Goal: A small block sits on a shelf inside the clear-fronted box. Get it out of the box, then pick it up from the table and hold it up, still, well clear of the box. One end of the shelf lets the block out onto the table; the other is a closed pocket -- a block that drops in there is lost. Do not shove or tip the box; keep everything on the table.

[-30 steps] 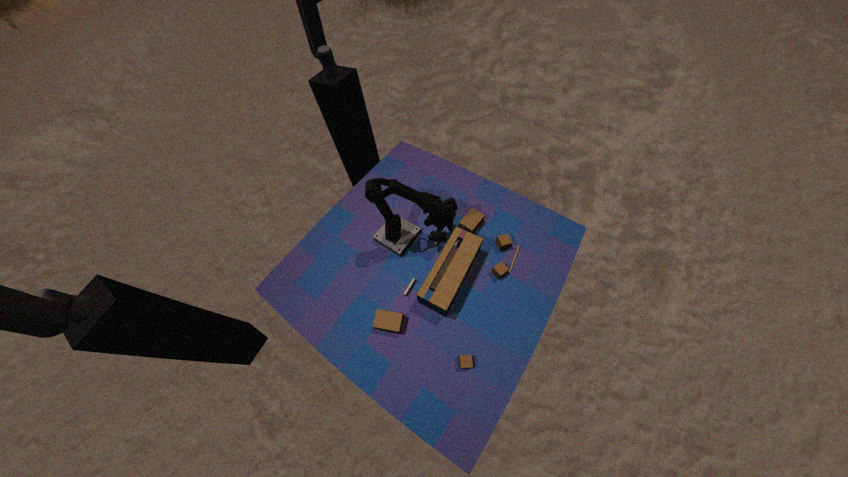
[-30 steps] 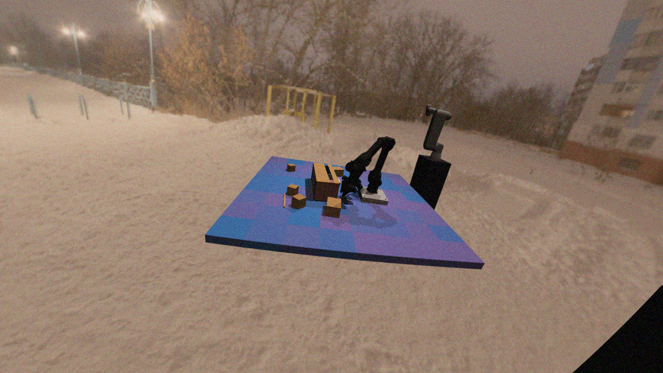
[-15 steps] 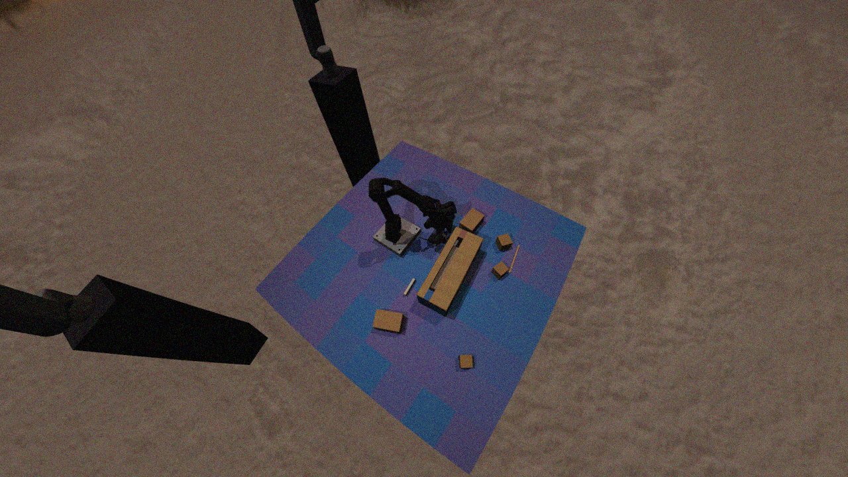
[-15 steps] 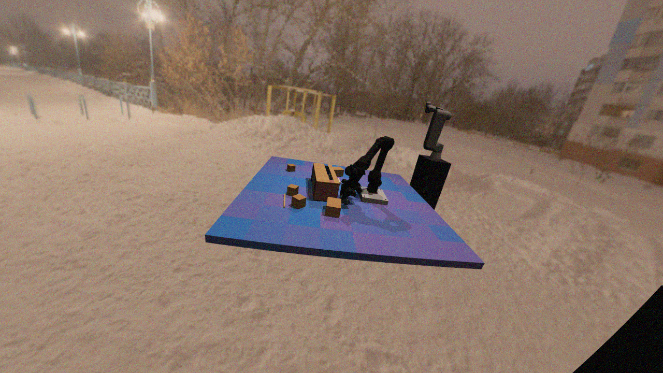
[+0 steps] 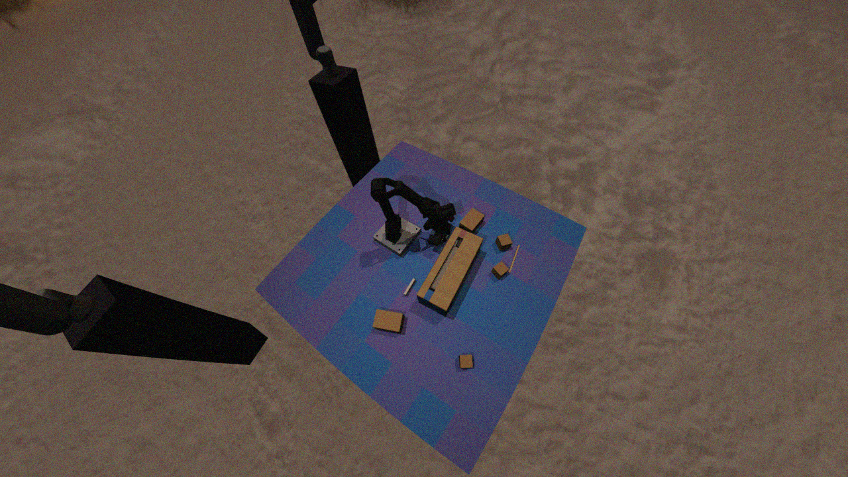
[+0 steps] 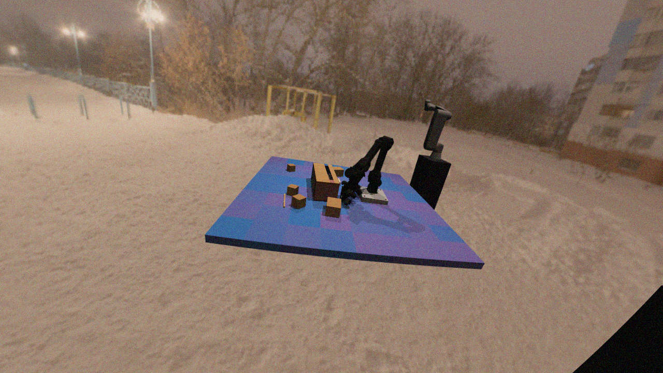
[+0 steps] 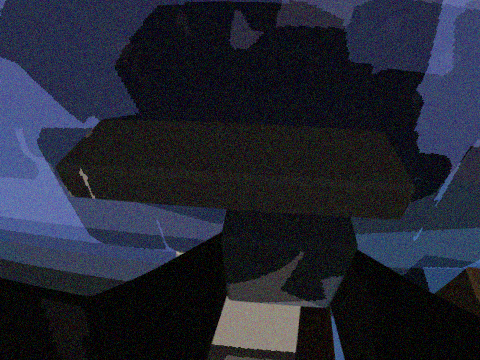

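The wooden box [image 5: 461, 267] [image 6: 324, 187] stands on the blue-purple table [image 5: 491, 323] [image 6: 259, 231]. My gripper [image 5: 437, 240] [image 6: 346, 200] points down low beside the box's end nearest the arm base. In the wrist view the small grey block [image 7: 285, 230] lies outside the box, between my fingertips, which appear to touch both its sides; the gripper is shut on it. A long brown bar [image 7: 235, 160] lies right behind the block. The block is hidden by the gripper in the top and exterior views. The block appears still low, close to the table.
A larger wooden block [image 5: 472, 220] [image 6: 333, 207] stands just off the box's near end. Two small cubes [image 5: 503, 242] [image 6: 298, 201] and a thin stick [image 5: 514, 258] [image 6: 284, 200] lie behind the box. Another wooden block [image 5: 388, 320], a cube [image 5: 466, 362] and a pale bar [image 5: 409, 287] lie farther off.
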{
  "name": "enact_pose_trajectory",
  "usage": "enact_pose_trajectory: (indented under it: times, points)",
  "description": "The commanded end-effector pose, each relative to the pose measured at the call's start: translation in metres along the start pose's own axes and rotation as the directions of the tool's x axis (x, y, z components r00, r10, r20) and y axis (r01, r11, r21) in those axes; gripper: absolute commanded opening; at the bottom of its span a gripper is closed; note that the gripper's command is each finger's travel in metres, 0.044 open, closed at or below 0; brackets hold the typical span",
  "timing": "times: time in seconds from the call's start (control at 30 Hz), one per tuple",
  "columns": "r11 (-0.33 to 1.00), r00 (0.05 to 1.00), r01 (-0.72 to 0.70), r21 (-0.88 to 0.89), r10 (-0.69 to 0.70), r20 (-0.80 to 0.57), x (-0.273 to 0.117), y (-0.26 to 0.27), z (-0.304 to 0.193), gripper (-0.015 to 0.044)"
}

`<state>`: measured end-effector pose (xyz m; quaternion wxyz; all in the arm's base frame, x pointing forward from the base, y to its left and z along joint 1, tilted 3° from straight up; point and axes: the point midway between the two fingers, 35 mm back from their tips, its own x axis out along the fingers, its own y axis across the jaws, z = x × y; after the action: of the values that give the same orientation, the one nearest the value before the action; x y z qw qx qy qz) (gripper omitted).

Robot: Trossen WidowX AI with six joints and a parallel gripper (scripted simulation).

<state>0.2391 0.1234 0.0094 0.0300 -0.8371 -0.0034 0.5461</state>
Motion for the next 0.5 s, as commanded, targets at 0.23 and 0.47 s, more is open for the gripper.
enact_pose_trajectory:
  times: [0.23, 0.47]
  points:
    - [1.000, 1.000, 0.010, 0.021, -0.010, -0.004, -0.019, -0.004, -0.012, 0.0000]
    - [1.000, 1.000, 0.000, 0.000, 0.000, 0.000, -0.056, 0.000, -0.025, 0.0000]
